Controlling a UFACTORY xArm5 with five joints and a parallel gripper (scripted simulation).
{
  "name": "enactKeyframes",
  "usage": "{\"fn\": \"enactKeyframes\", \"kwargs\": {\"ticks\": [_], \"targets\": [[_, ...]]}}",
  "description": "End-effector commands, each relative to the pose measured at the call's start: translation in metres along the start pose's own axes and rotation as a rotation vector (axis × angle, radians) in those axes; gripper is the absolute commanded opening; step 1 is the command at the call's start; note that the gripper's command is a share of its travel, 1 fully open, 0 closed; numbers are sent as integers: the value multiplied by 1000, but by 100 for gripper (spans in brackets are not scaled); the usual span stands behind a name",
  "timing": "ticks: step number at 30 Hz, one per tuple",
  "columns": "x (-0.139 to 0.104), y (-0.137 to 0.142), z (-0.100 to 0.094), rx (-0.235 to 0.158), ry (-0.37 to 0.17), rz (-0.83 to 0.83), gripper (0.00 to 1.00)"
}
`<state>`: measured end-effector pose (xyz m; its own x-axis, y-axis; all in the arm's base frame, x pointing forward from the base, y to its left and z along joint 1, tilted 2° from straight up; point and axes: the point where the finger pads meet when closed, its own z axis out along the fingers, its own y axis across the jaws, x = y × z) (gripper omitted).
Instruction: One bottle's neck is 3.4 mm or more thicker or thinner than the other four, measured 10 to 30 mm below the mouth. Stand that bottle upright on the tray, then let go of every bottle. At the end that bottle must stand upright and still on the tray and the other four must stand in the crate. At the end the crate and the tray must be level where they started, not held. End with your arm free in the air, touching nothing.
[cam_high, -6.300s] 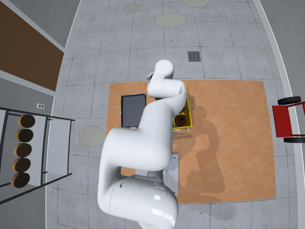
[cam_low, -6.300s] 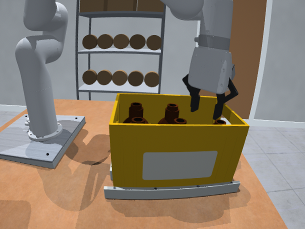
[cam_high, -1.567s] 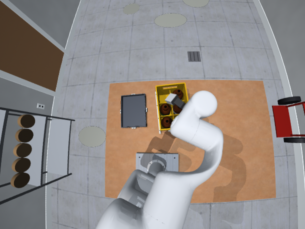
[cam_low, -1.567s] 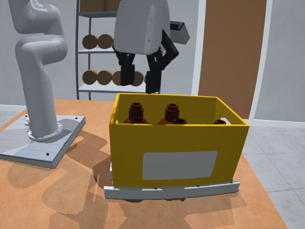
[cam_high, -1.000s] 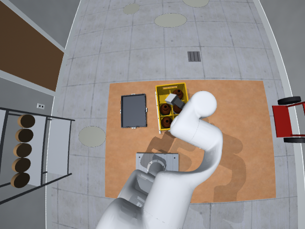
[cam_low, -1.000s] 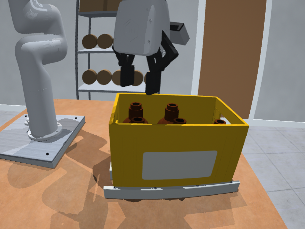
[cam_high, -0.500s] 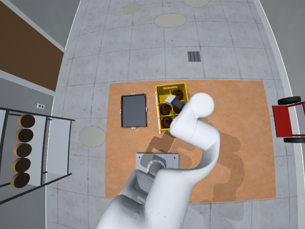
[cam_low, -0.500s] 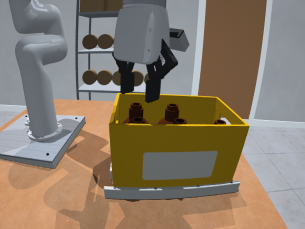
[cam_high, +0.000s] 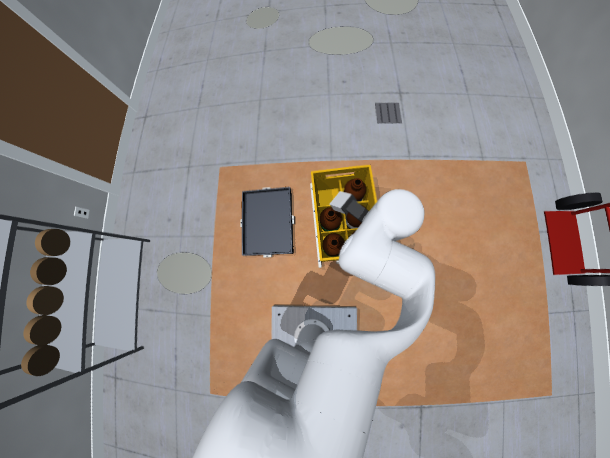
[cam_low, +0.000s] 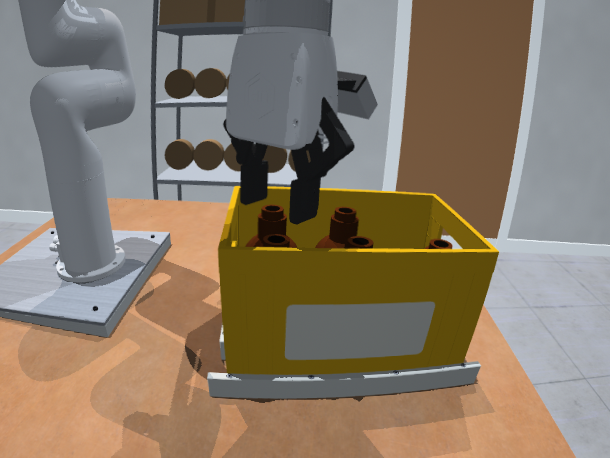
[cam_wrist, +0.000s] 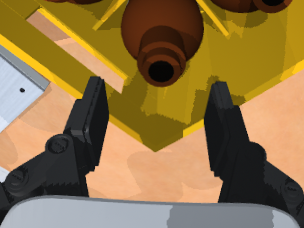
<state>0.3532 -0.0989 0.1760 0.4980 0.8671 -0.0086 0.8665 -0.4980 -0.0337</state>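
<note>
Standing upright, bottle (cam_low: 344, 227) (cam_wrist: 162, 37) mouth up.

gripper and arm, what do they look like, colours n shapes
The arm is smooth white to light grey, with thick rounded tubular links and a faint pale marking near the top in the exterior view. The gripper has a grey, rounded housing, black angular linkages and two flat, blocky black fingers.

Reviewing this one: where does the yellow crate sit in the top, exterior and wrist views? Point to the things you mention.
Top: the crate (cam_high: 315, 200) (cam_low: 260, 300) (cam_wrist: 260, 75) is just above centre, right of the tray (cam_high: 267, 220).
Exterior: centre to right, below the gripper (cam_low: 280, 207) (cam_wrist: 157, 98).
Wrist: across the upper part, cut off by the picture's edge.
Shared landmark: the base plate (cam_high: 345, 316) (cam_low: 40, 300) (cam_wrist: 15, 75).
</note>
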Motion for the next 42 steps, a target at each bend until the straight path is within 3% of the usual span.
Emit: {"fn": "enactKeyframes", "kwargs": {"ticks": [1,42], "targets": [[0,1,1,-4,1,0,65],[0,1,9,-4,1,0,65]]}}
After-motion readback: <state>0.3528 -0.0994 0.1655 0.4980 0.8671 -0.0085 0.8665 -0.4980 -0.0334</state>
